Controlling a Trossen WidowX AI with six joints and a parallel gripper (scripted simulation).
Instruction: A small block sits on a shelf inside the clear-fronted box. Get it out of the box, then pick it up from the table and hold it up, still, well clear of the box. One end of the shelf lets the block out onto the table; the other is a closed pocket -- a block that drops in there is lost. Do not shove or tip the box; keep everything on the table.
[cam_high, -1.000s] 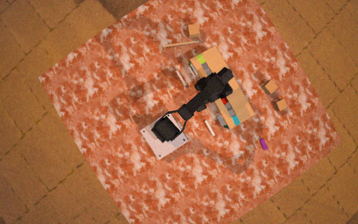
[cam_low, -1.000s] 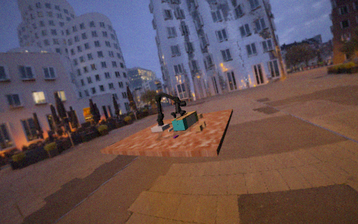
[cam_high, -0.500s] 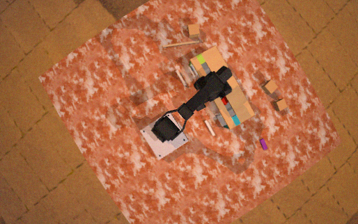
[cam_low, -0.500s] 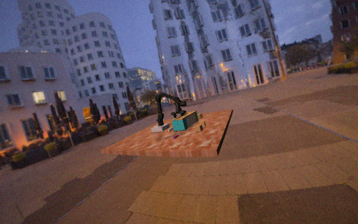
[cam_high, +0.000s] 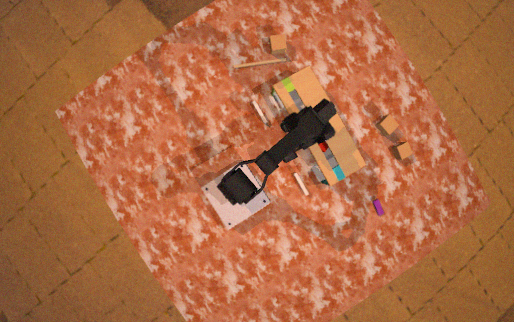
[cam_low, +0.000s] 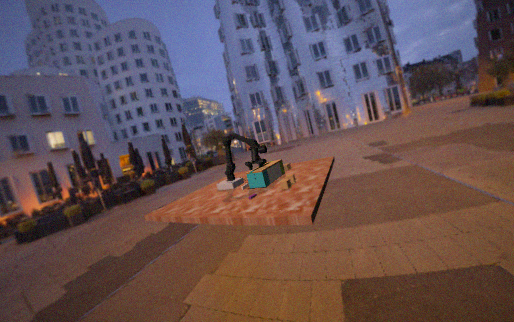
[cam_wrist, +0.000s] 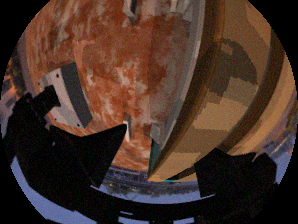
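Note:
The box (cam_high: 320, 127) has a tan top, a green end (cam_high: 287, 84) at the far side and a cyan end (cam_high: 339, 172) at the near side. It also shows in the exterior view (cam_low: 265, 174) with a teal end face. A small red block (cam_high: 323, 146) shows on the grey shelf strip along the box's front, right beside my arm and partly hidden by it. My gripper (cam_high: 320, 119) hangs over the middle of the box, open and empty. In the wrist view the fingers (cam_wrist: 156, 163) straddle the box's front edge, with the tan top (cam_wrist: 233, 76) to the right.
Tan cubes lie at the back (cam_high: 278, 42) and right of the box (cam_high: 388, 123) (cam_high: 402, 150). A long thin stick (cam_high: 260, 63) lies behind the box. Short white sticks (cam_high: 257, 111) (cam_high: 301, 183) lie in front of it. A purple block (cam_high: 378, 206) lies near right. My base (cam_high: 237, 192) stands front left.

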